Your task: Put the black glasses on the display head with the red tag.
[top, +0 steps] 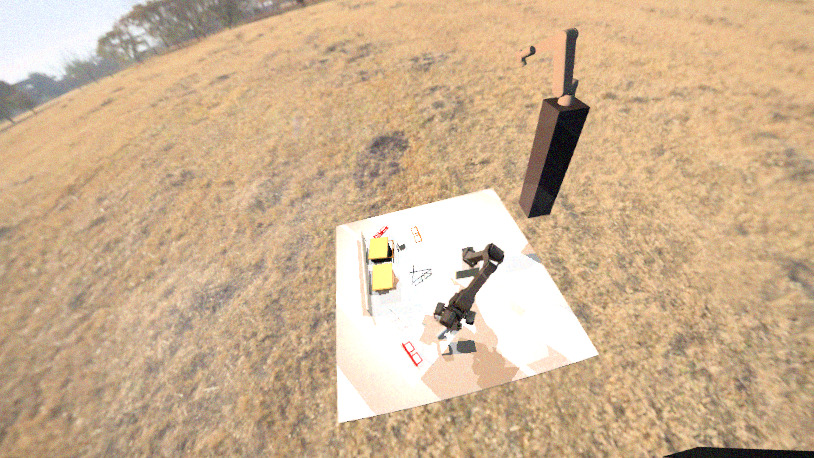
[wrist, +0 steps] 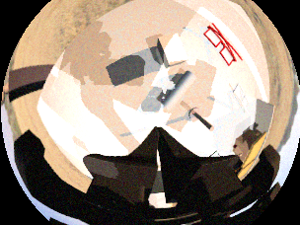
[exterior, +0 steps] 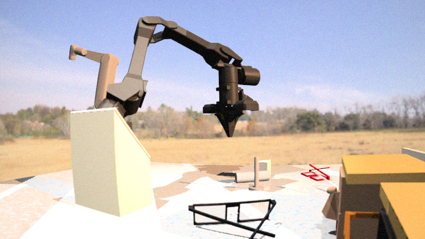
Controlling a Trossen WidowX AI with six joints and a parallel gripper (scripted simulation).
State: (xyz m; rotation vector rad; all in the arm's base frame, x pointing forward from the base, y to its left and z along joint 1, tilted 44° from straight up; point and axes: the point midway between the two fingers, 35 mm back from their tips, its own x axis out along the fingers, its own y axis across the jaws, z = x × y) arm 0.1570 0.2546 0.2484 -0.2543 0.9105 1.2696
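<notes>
Nothing grasped: end effector (exterior: 228, 134) clenched, high above surface (exterior: 178, 214). Glasses (exterior: 232, 214) lying below, nearer camera; descending clenched risks pushing them away.

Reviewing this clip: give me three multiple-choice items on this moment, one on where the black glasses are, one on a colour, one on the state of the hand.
1. Where are the black glasses?
A. On the mat, apart from the hand
B. Between the fingers
C. On a head

2. What colour are the glasses lying farthest back in the exterior view?
A. Blue
B. Red
C. Green

3. How is the hand?
A. Wide open
B. Closed on the black glasses
C. Closed, holding nothing

Answers: 1 A, they lie flat in the foreground while the hand hangs high; 2 B, the frame is red; 3 C, the fingers meet in one point with nothing between them.
</notes>
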